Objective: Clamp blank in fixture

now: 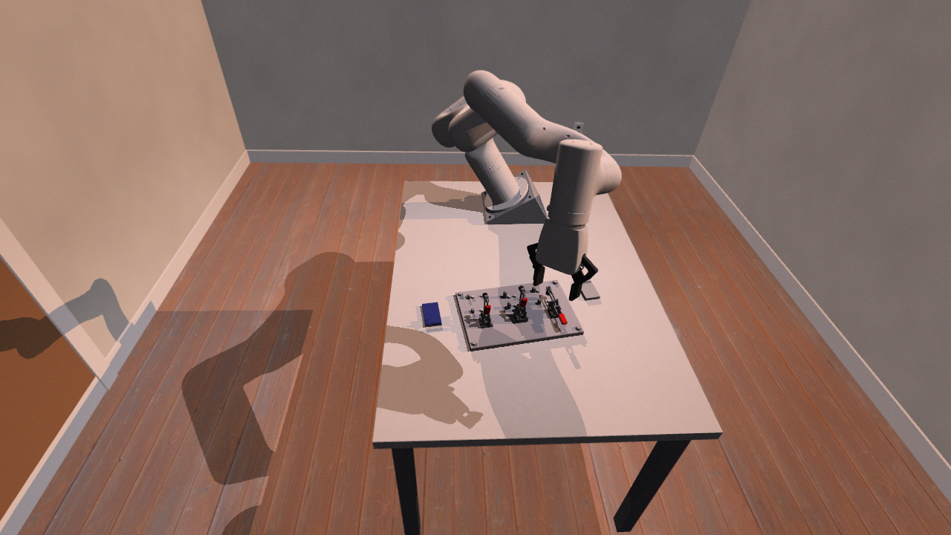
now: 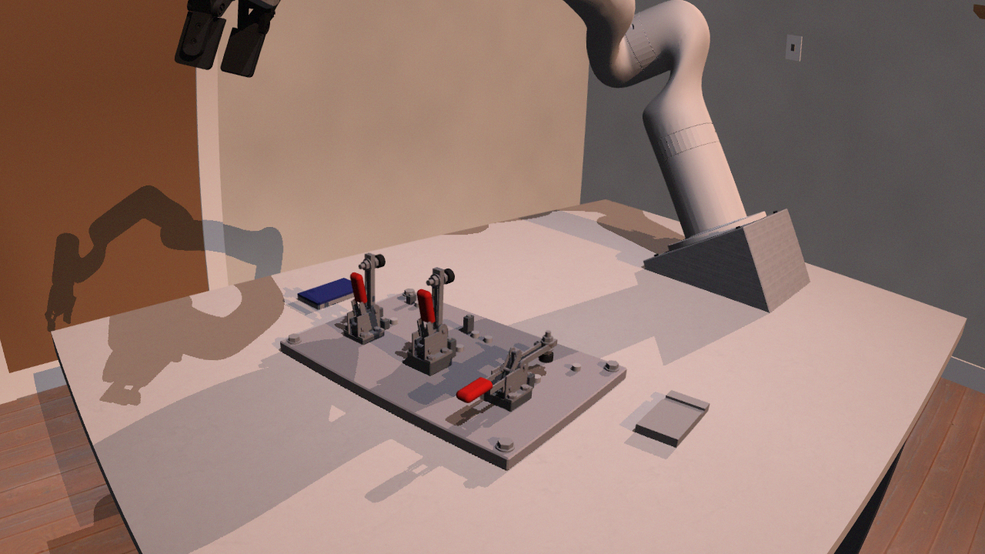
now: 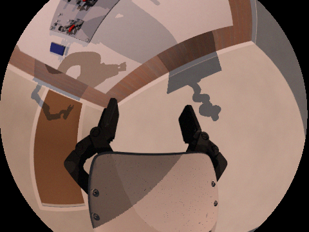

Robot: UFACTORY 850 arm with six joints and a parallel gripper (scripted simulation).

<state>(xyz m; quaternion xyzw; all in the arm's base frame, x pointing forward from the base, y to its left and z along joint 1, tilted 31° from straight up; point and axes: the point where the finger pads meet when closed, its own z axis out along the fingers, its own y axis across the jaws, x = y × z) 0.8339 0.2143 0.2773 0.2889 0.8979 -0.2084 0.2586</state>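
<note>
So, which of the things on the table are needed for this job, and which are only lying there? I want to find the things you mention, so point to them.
Needed:
- blue flat blank (image 1: 431,313) (image 2: 328,292) (image 3: 57,48)
- grey metal part with a milled slot (image 1: 590,290) (image 2: 671,418)
- grey fixture plate (image 1: 525,336) (image 2: 572,409) with three red-handled clamps; which nest fits, I cannot tell

Only lying there:
- nothing that I can see

Two upright clamps (image 1: 487,313) (image 2: 365,316); (image 2: 430,337) are standing in the way above the base plate (image 1: 518,339) (image 2: 392,395); a lowered clamp (image 1: 553,307) (image 2: 511,382) is reaching across its far end; open air is remaining above their tops.
</note>
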